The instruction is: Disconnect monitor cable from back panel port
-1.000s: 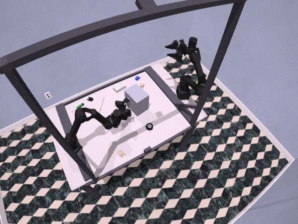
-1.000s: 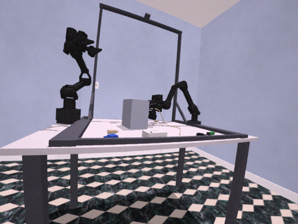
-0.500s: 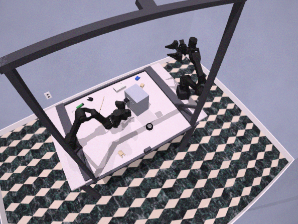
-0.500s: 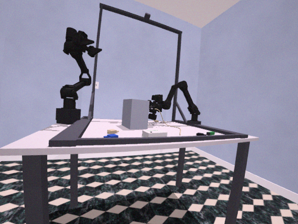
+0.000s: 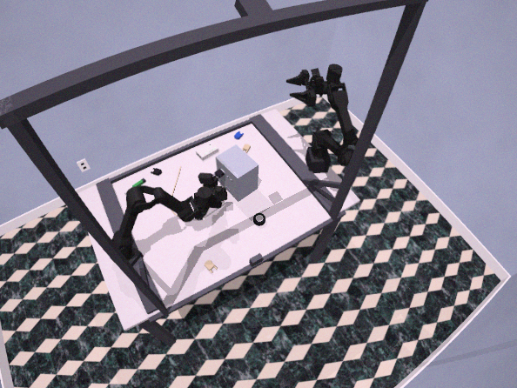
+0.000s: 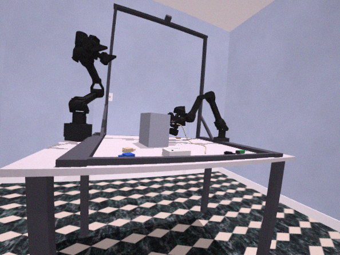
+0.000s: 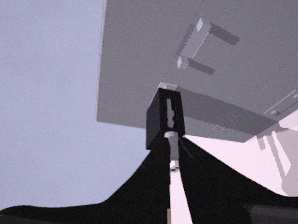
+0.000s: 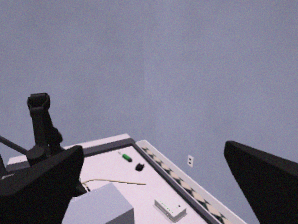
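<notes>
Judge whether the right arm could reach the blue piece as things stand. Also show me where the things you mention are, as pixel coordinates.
Probably yes: the right gripper (image 5: 289,88) (image 6: 111,52) (image 8: 155,150) is open and empty, and the blue piece (image 5: 238,135) (image 6: 127,154) lies uncovered, apart from the grey box (image 5: 237,161) (image 6: 158,130) (image 8: 100,205).
</notes>
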Robot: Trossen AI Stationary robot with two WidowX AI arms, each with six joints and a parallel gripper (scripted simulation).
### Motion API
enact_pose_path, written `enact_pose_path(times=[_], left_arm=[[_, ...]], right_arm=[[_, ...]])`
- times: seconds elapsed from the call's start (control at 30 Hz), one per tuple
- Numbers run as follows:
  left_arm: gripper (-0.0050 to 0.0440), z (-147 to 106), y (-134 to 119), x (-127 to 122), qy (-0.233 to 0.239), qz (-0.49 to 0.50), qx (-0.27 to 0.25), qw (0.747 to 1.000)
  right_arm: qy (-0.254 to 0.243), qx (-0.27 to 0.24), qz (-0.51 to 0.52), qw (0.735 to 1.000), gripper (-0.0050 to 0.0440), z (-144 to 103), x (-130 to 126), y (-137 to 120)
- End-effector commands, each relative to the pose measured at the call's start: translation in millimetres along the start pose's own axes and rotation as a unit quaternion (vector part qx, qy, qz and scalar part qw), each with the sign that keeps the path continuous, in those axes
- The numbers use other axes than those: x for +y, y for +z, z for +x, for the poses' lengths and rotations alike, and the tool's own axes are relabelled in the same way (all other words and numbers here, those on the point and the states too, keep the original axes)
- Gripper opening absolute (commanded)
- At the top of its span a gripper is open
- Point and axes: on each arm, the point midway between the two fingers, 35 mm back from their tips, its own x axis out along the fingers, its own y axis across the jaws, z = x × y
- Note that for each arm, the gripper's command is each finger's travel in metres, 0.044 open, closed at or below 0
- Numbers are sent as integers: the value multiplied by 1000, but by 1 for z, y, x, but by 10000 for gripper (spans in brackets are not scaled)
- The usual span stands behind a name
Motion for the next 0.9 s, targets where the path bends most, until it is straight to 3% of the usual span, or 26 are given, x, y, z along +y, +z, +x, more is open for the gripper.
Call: enact_pose_path(times=[0.0,0.87], left_arm=[[0,-1,3,11,-8,-33,-3,999],[0,0,3,16,-71,-123,-3,990]], right_arm=[[1,-1,-2,1000,440,0,1,3],[1,-1,-2,1000,440,0,1,3]])
